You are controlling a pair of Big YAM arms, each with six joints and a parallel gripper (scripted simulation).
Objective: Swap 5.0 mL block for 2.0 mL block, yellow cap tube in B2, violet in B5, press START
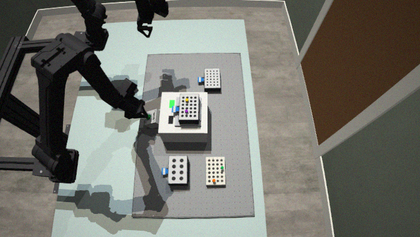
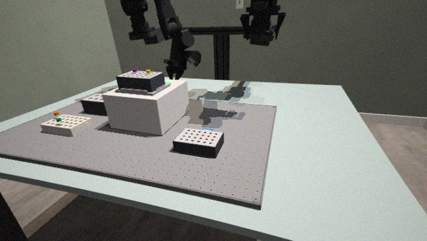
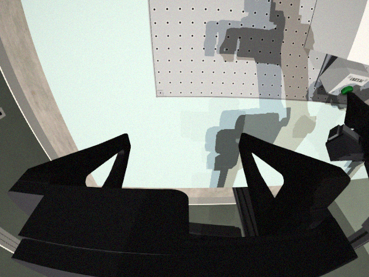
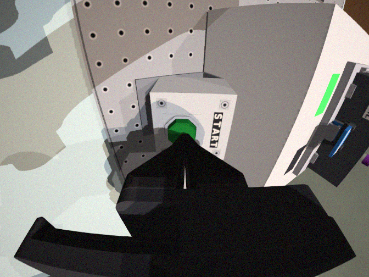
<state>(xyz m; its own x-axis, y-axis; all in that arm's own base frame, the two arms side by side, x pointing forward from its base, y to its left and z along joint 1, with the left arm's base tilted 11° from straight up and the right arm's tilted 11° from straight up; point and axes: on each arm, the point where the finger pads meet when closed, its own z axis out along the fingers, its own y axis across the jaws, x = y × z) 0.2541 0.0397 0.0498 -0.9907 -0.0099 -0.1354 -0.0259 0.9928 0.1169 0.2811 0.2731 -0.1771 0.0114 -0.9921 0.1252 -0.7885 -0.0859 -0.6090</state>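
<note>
The black left gripper [image 1: 144, 32] [image 2: 263, 15] [image 3: 184, 139] waited wide apart and unladen, clear of the press; the black right gripper [image 1: 146, 115] [image 2: 173, 78] [image 3: 350, 92] [image 4: 184, 139], closed on nothing, made a blunt point at the round green START button [image 1: 149, 116] [image 3: 346, 89] [image 4: 182, 128]. Rightward, the yellow-capped tube [image 1: 187, 100] [image 2: 148, 71] and violet-capped tube [image 1: 186, 111] [image 2: 134, 70] [image 4: 365, 160] stood in the mixer's dark, pale-topped block [image 1: 197, 107] [image 2: 136, 83] [image 4: 335, 176], seemingly for the run.

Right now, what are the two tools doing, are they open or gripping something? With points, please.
Left tool [image 1: 146, 32] [image 2: 263, 23] [image 3: 184, 141]: open, holding nothing.
Right tool [image 1: 147, 115] [image 2: 173, 78] [image 3: 349, 93] [image 4: 184, 135]: closed, holding nothing, its tip at the green button [image 1: 149, 116] [image 3: 346, 89] [image 4: 182, 128].
</note>
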